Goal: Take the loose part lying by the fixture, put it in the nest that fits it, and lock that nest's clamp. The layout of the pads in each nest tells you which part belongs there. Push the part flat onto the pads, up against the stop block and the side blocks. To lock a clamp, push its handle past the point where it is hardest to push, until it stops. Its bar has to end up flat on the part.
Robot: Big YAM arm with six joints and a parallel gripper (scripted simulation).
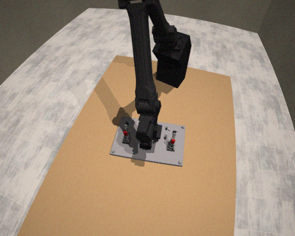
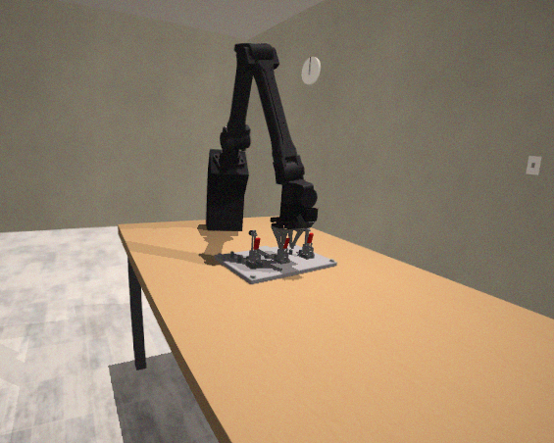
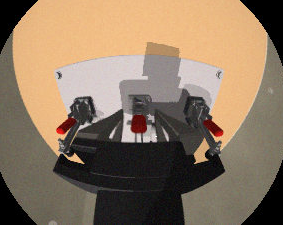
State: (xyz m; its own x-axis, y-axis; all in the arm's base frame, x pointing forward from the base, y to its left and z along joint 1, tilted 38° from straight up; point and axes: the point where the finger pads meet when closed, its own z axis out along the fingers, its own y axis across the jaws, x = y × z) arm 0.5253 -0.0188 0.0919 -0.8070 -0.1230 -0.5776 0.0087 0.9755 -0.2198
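The fixture plate (image 1: 157, 157) (image 2: 320, 266) (image 3: 106, 74) carries three clamps with red handles. The left clamp in the top view (image 1: 126, 138) (image 2: 254, 257) (image 3: 196, 106) and the right one (image 1: 170, 146) (image 2: 307, 252) (image 3: 82, 106) have their bars raised. The middle clamp (image 2: 282, 257) (image 3: 139, 102) has its red handle standing up between my fingers; its bar is hidden. My gripper (image 2: 286, 248) (image 3: 139, 112) is part open, pointing down over the middle nest, with no part seen between its fingers. The loose part cannot be made out in any view. The gripper body hides the middle nest's pads.
Small dark blocks (image 1: 165, 136) stand beside the right clamp in the top view. The side clamps stand close on both sides of the gripper. The black robot base (image 1: 173, 62) (image 2: 225, 201) stands on the tan table (image 1: 146, 198) (image 2: 374, 343) behind the plate.
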